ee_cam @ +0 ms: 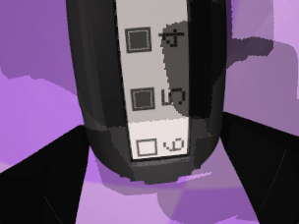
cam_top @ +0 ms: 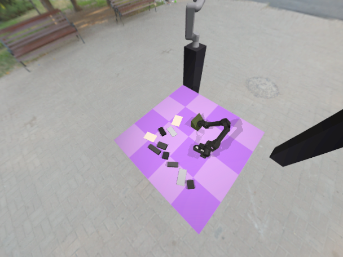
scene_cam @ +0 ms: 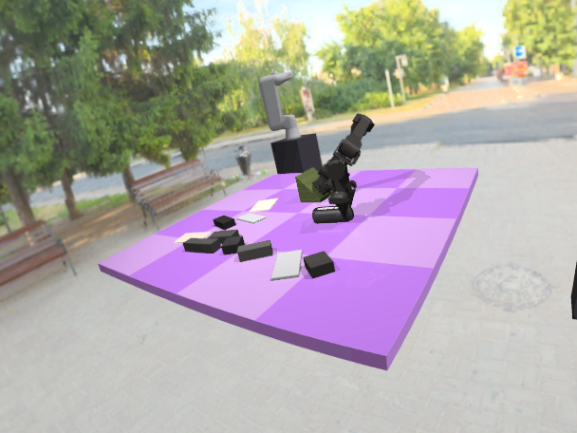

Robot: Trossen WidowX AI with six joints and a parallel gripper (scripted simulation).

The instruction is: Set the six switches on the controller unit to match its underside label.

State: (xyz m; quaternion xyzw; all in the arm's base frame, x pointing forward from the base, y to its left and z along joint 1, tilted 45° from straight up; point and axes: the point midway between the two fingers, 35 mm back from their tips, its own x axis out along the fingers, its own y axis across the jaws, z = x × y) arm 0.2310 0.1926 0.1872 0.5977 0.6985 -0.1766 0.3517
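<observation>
The dark grey controller unit (cam_top: 198, 149) (scene_cam: 325, 216) (ee_cam: 103, 105) lies upside down on the purple bench, its underside facing up. Its white label (ee_cam: 142, 118) shows, in the wrist view, filled squares for 4 and 5 and an empty square for 6. The squares for 1 to 3 are out of that view. The rocker switches face down and are hidden. My gripper (ee_cam: 153, 127) has a finger on each long side of the unit, near the 6 end, flush against its walls, and looks shut on it. The arm comes down over this end in the top and exterior views.
An olive box (cam_top: 197, 121) (scene_cam: 307, 188) stands by the arm's base. Several dark blocks, including one (cam_top: 172, 164) (scene_cam: 255, 251), and a light grey plate (cam_top: 181, 177) (scene_cam: 287, 265) lie toward the front left. Cream sheets (cam_top: 177, 120) (scene_cam: 264, 204) lie farther back. A grey arm stands beyond the bench.
</observation>
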